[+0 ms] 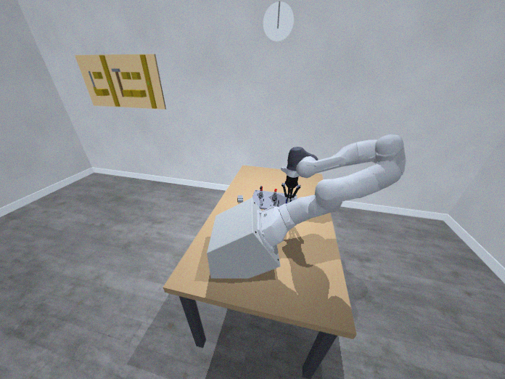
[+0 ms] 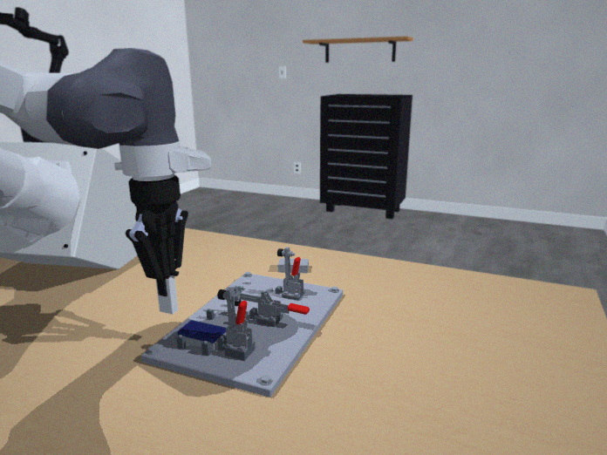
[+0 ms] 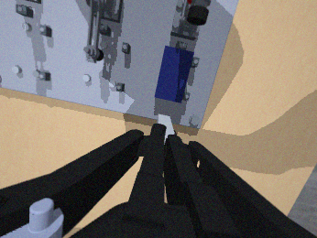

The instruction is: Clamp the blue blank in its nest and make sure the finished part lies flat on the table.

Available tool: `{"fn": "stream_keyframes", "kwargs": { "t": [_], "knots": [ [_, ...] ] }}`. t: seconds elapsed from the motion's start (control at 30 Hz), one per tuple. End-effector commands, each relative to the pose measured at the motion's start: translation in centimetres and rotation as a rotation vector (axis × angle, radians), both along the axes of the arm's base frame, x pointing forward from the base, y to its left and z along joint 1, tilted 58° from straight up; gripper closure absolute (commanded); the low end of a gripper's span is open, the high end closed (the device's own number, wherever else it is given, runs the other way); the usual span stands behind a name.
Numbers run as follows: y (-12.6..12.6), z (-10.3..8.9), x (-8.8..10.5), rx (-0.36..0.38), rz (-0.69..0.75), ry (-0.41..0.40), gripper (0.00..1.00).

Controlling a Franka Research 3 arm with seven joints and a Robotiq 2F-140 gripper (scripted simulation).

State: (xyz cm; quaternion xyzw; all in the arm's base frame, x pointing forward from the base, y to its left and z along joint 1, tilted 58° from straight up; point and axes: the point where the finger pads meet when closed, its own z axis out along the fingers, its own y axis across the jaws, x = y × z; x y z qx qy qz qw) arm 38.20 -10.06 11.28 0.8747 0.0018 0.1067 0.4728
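Note:
The blue blank lies in the nest at the near left end of the grey fixture plate. The red handle of the clamp beside it stands upright. The middle clamp's red handle lies level, and its bar reaches over an empty nest. The far clamp's handle stands upright. The grey finished part lies on the table behind the plate. My gripper is shut and empty. It hangs above the table just off the plate's edge, beside the blank's free end.
The robot's large white base box stands on the wooden table close behind the gripper. A black drawer cabinet stands against the far wall.

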Motion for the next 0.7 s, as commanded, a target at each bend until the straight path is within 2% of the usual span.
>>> {"fn": "stream_keyframes", "kwargs": {
  "t": [0.0, 0.67],
  "knots": [
    [0.02, 0.09, -0.12, -0.003, 0.001, 0.006, 1.00],
    [0.24, 0.01, 0.18, -0.003, 0.001, 0.006, 1.00]
  ]
}}
